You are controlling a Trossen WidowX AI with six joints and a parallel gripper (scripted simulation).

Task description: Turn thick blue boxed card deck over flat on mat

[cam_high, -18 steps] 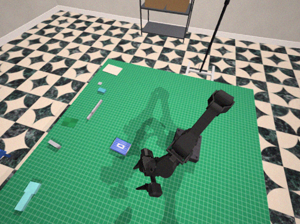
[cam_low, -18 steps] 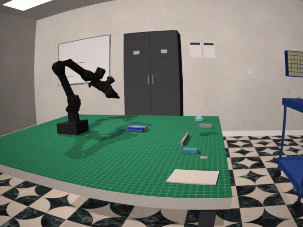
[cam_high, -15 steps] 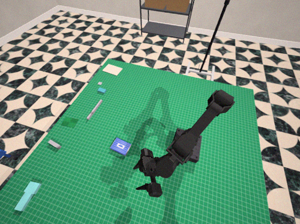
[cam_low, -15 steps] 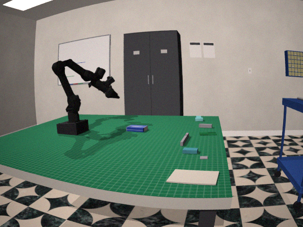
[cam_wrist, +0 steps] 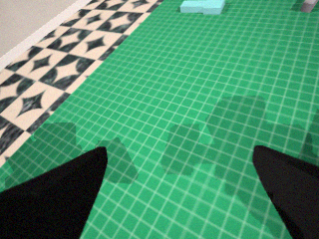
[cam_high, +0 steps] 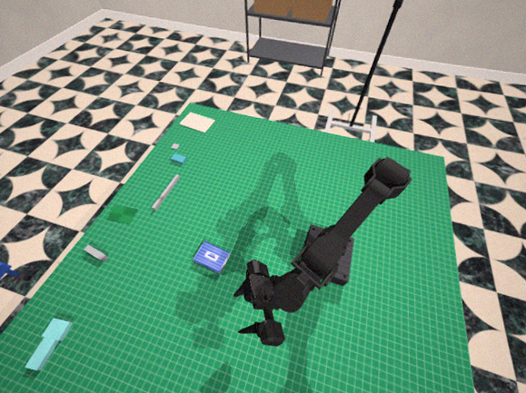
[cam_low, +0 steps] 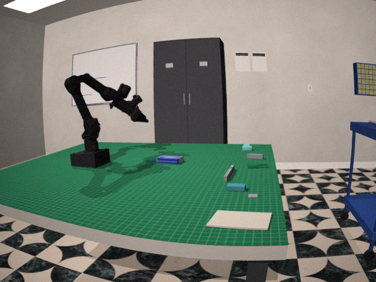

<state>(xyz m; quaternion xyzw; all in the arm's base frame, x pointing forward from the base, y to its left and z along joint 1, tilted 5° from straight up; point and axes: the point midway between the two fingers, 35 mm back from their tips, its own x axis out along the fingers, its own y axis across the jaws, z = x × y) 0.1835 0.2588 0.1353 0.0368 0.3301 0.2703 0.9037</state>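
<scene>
The thick blue boxed card deck (cam_high: pixel 212 257) lies flat on the green mat, its broad face with a white mark turned up; it also shows in the exterior view (cam_low: pixel 169 159). My gripper (cam_high: pixel 248 311) (cam_low: pixel 140 116) is open and empty, raised well above the mat, in front of the arm's base and apart from the deck. In the wrist view the two dark fingers stand wide apart over bare mat; the deck is not in that view.
Along the mat's left side lie a cream flat sheet (cam_high: pixel 197 122), a small grey block (cam_high: pixel 175 146), a teal block (cam_high: pixel 178 158), a grey bar (cam_high: pixel 165 192), a dark green tile (cam_high: pixel 121 214), a grey block (cam_high: pixel 94 252) and a light cyan T-shaped piece (cam_high: pixel 48 343). A blue cart (cam_low: pixel 361 182) stands beside the table.
</scene>
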